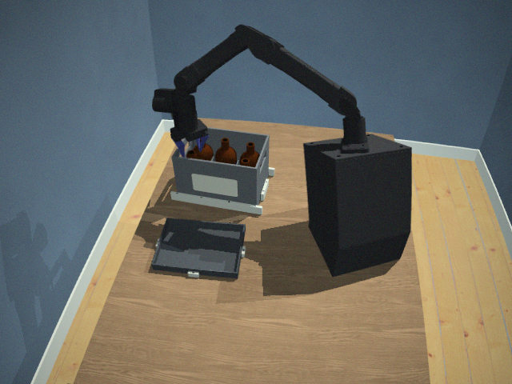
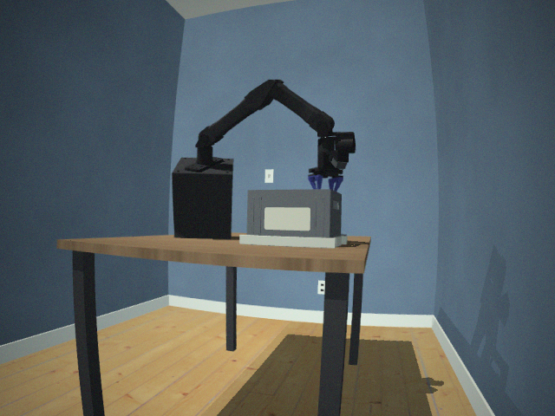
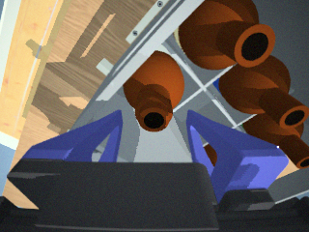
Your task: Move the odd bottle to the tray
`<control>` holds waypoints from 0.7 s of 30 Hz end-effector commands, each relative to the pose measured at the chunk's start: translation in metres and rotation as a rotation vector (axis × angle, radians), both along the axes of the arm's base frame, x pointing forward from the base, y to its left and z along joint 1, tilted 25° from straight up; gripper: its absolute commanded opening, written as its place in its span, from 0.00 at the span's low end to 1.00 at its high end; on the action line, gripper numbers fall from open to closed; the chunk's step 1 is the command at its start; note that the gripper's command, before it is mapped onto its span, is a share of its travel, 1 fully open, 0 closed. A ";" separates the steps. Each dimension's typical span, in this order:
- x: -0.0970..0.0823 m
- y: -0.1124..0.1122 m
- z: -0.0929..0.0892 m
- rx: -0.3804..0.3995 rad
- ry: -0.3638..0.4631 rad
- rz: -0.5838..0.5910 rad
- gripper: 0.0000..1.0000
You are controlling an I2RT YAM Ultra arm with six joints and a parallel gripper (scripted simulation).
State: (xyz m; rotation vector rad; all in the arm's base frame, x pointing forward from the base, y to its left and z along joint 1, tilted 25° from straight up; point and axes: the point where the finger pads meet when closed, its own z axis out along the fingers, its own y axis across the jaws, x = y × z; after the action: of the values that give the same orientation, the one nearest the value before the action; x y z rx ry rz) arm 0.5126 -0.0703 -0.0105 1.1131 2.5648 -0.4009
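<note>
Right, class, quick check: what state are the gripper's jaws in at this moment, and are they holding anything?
Gripper: open, holding nothing; jaws either side of a bottle neck in the crate, not touching it.
</note>
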 end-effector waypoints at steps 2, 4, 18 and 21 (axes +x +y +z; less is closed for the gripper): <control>0.001 0.000 -0.006 -0.002 -0.001 0.010 0.61; 0.016 0.002 0.017 -0.005 -0.067 0.016 0.61; 0.015 -0.001 -0.001 -0.005 -0.044 0.016 0.61; 0.018 -0.002 0.010 -0.005 -0.068 0.014 0.61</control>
State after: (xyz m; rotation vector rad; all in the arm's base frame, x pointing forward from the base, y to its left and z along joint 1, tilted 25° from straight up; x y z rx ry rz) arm 0.5146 -0.0746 -0.0229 1.1114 2.5665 -0.4000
